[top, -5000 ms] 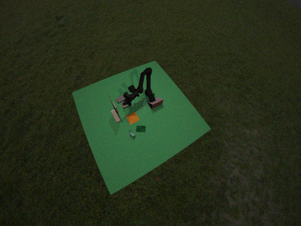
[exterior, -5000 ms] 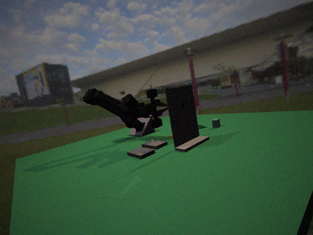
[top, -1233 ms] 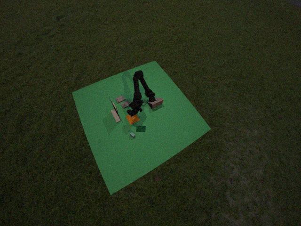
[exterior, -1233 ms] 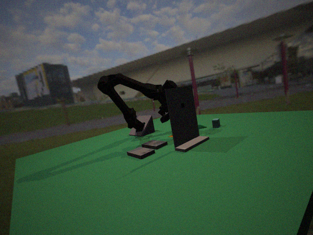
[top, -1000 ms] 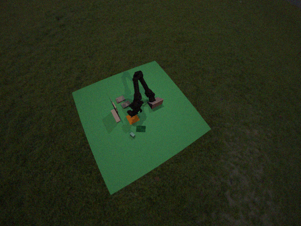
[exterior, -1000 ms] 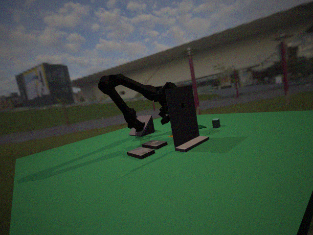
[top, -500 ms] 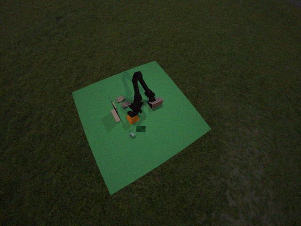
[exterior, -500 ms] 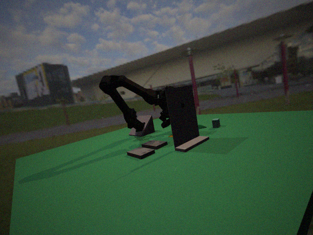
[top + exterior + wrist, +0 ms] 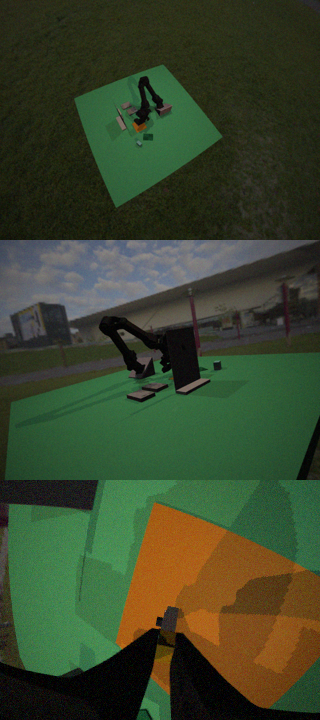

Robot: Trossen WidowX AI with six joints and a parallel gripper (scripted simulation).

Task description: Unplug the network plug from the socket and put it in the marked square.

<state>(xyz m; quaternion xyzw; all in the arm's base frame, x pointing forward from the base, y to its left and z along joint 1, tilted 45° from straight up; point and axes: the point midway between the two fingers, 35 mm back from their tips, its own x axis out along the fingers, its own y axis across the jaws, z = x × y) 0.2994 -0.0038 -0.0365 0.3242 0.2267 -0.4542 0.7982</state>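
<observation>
My gripper (image 9: 139, 123) (image 9: 166, 369) (image 9: 166, 638) is shut on the plug and points down, above the table. The plug (image 9: 171, 619) shows as a small grey block with a dark nub on its left, just beyond the fingertips; a yellowish part shows between the fingers. It is clear of the upright panel (image 9: 182, 358) (image 9: 45, 491). The orange marked square (image 9: 140, 128) (image 9: 170, 378) (image 9: 175, 535) lies under the gripper, and the plug appears over its left part in the wrist view. The gap below the plug is hard to judge.
The panel's pale foot (image 9: 120, 123) (image 9: 193, 386) stands beside the square. Two flat blocks (image 9: 126, 105) (image 9: 140, 395) lie near the panel. A dark green patch (image 9: 148, 136) and a small pale block (image 9: 139, 143) (image 9: 217, 365) lie past the square. A wedge (image 9: 165, 109) stands at the arm's base.
</observation>
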